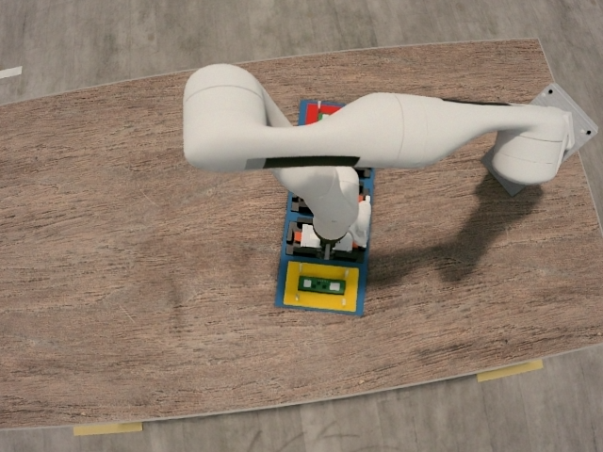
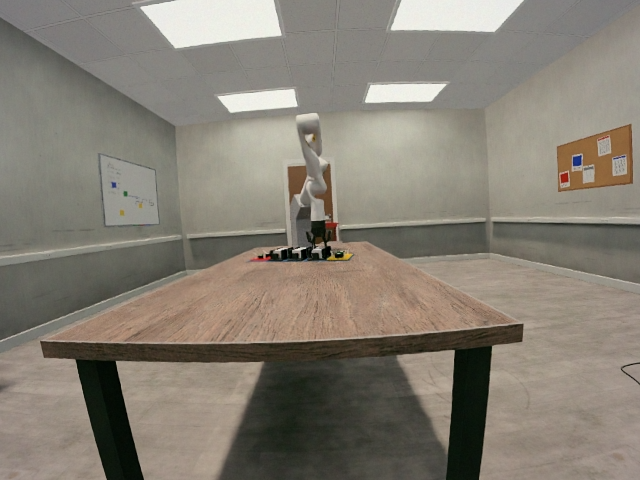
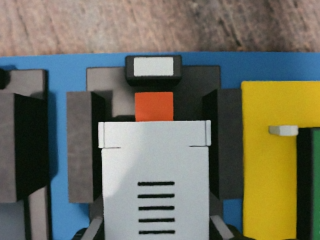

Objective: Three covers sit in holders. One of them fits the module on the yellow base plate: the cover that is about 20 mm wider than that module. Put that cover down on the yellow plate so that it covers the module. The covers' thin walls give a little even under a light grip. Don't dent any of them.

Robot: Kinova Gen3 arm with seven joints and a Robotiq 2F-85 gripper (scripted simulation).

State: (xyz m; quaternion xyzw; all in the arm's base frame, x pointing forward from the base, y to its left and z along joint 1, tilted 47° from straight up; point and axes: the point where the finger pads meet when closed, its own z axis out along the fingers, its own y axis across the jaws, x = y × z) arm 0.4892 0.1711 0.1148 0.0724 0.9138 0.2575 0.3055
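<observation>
The white cover [image 1: 307, 235] [image 2: 318, 254] [image 3: 156, 160] with black slots sits in the dark holder [image 3: 80, 150] nearest the yellow plate [image 1: 323, 304] [image 3: 270, 190]. My gripper [image 1: 327, 250] [image 2: 319, 242] [image 3: 156, 230] is shut on this cover, one finger at each side. In the wrist view the cover's sides are slightly drawn in below its end corners. It looks level and still lies between the holder's walls. The green module [image 1: 321, 284] [image 2: 339, 254] [image 3: 316, 180] lies uncovered on the yellow plate. The other two covers are mostly hidden by the arm in the top view.
White posts stand around the module, one of them a pale post [image 3: 283, 130] close to its end. The neighbouring holder [image 3: 7, 150] [image 1: 299, 204] stands on the other side. A red plate [image 1: 311, 114] is at the far end of the blue base [image 1: 280, 292].
</observation>
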